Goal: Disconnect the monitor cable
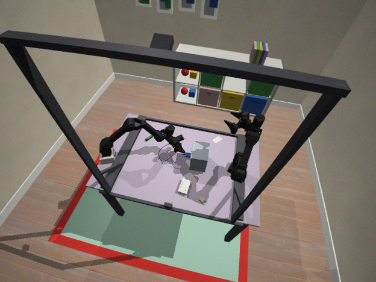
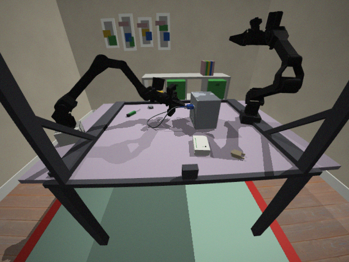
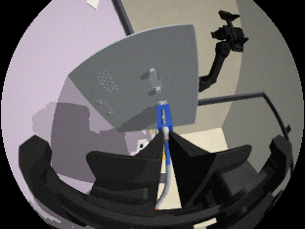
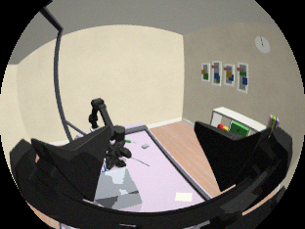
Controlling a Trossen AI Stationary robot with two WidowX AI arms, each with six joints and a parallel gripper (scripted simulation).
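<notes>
Left claw (image 1: 184, 152) (image 2: 184, 104) (image 3: 166, 133) (image 4: 109, 166) closed, looks like on a thumbscrew (image 3: 166, 130); blue plug (image 1: 188, 155) (image 2: 190, 106) (image 3: 164, 117) sits straight at the grey box's (image 1: 199, 164) (image 2: 208, 112) (image 3: 181, 56) back panel. Still early, I judge: can't tell how loose either screw is; pull-out, laying plug clear and backing off remain.

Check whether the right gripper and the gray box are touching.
Apart. The exterior view shows the right gripper up in the air, background wall visible between it and the gray box below.
</notes>
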